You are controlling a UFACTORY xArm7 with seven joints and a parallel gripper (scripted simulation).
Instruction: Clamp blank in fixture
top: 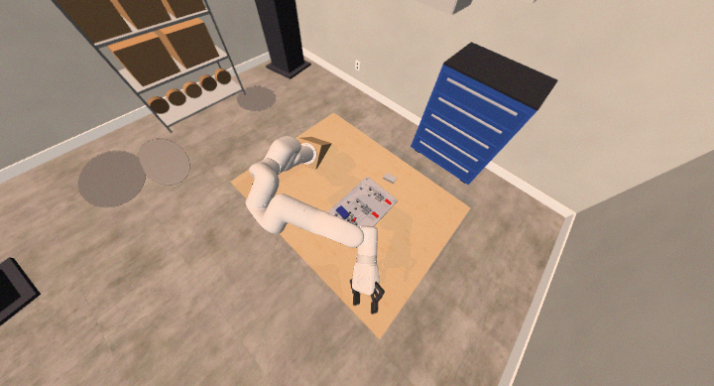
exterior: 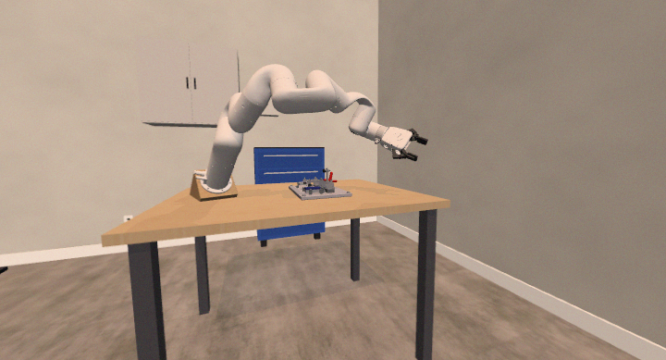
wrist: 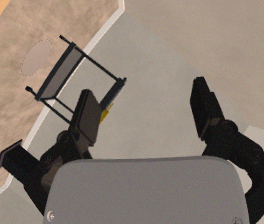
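Observation:
The blue blank (top: 342, 211) (exterior: 312, 187) is on the grey fixture plate (top: 353, 195) (exterior: 342, 193), at the end nearest the arm's forearm in the top view. Whether it lies flat against its blocks is too small to tell. Several clamps stand on the plate; red grips (top: 388, 201) (top: 375, 214) show, and another red grip (top: 353, 219) is beside the blank. One red handle (exterior: 330, 176) stands up. A small grey part (top: 389, 178) lies on the table beyond the plate; its slot cannot be made out. My gripper (top: 365, 306) (exterior: 418, 150) (wrist: 142, 94) is open and empty, high up and far from the fixture.
The wooden table (top: 429, 207) (exterior: 261, 208) carries the arm's wedge base (top: 321, 150) (exterior: 224, 194). The forearm passes beside the plate in the top view. A blue drawer cabinet (top: 474, 128) (exterior: 289, 164) stands on the floor beyond the table. The wrist view shows walls and floor.

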